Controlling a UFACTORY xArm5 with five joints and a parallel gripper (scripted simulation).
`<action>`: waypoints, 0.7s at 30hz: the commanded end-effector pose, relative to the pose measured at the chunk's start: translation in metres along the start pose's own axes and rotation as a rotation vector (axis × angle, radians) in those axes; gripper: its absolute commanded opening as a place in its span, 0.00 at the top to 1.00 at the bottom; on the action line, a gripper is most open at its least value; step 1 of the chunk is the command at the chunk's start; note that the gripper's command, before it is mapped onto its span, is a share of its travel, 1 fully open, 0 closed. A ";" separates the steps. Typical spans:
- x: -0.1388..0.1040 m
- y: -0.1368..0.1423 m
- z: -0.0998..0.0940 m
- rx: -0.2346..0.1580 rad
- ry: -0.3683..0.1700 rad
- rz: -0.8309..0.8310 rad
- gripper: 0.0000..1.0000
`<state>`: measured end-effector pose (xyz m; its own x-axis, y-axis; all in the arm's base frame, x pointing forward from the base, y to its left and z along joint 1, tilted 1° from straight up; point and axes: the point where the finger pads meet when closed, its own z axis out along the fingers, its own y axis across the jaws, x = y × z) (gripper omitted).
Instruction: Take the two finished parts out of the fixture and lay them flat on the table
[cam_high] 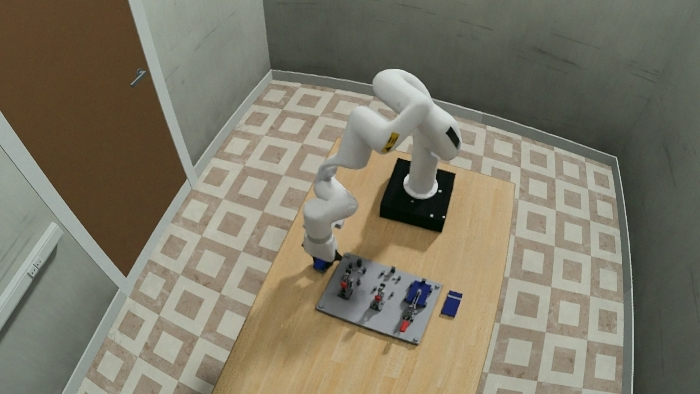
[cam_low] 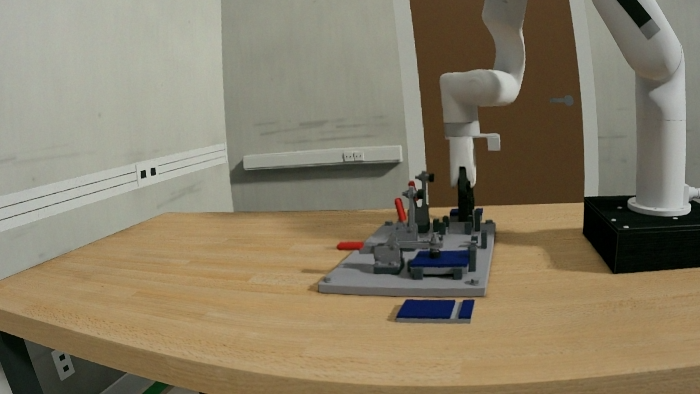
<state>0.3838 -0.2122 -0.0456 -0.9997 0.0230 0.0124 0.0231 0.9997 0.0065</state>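
My gripper is shut on a blue part and holds it low over the table, just off the left end of the grey fixture plate. I cannot tell whether the part touches the table. A second blue part with a pale slot lies flat on the table beside the plate's right end. A plain blue blank sits in the right station, with that clamp's red handle lying low. The other two stations look empty.
The left clamp's red handle stands raised. The arm's black base block stands at the back of the wooden table. The table's left edge is close to the gripper.
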 end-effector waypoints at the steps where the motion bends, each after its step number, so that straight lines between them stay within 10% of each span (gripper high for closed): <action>1: -0.002 -0.001 -0.001 0.002 -0.004 0.000 1.00; 21: -0.002 -0.001 0.003 0.002 -0.004 0.000 1.00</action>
<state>0.3838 -0.2122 -0.0487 -0.9997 0.0230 0.0125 0.0231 0.9997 0.0065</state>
